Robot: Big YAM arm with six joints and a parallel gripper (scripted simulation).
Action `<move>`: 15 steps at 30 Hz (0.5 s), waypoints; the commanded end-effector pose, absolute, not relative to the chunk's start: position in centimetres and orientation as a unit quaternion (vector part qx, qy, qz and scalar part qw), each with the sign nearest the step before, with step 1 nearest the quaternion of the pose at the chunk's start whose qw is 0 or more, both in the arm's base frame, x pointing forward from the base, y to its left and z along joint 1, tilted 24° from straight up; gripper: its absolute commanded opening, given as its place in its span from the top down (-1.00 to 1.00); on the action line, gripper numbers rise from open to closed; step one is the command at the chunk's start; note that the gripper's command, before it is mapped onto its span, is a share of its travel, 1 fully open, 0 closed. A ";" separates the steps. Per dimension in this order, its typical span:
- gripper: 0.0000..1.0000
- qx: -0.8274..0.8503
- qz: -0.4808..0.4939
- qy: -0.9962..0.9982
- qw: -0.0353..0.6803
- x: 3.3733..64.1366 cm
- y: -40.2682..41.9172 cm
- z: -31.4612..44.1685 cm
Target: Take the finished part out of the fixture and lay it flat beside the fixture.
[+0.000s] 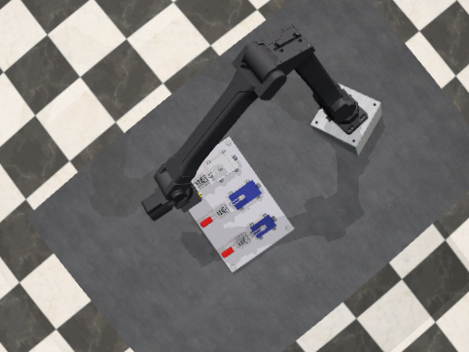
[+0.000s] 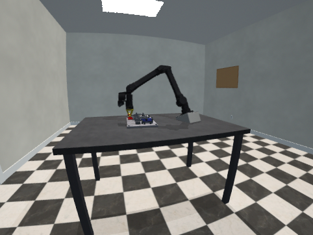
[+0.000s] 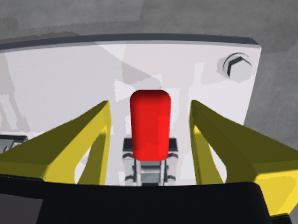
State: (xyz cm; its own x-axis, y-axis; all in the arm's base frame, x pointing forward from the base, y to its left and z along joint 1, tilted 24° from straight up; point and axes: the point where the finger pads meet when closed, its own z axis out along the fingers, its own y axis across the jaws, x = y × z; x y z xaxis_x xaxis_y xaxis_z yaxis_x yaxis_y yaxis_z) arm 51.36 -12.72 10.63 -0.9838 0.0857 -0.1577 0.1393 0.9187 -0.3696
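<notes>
While the arm hides the fixture's (image 1: 275, 228) ten-o'clock corner from above, two blue blanks (image 1: 244, 193) sit clamped. Outside view: gripper (image 2: 129, 112) hangs over the plate. Wrist view: yellow fingers stand apart, flanking a red clamp handle (image 3: 150, 124) untouched; slotted part unidentifiable

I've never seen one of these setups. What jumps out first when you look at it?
A long black jointed arm reaches across a dark grey table to a pale grey fixture plate. On the plate, two bright blue blocks sit clamped, with small red handles along its edge. The yellow-fingered end effector hangs open, straddling a third red handle.
</notes>
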 end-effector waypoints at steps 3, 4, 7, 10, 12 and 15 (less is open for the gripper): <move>0.11 0.044 -0.193 0.977 0.079 51.2 -11.7 12.0; 0.11 0.044 -0.193 0.977 0.079 51.2 -11.7 12.0; 0.11 0.044 -0.193 0.977 0.079 51.2 -11.7 12.1; 0.11 0.044 -0.193 0.977 0.079 51.2 -11.7 12.1; 0.11 0.045 -0.193 0.977 0.081 51.4 -11.7 12.3; 0.11 0.045 -0.194 0.976 0.085 51.7 -11.7 12.6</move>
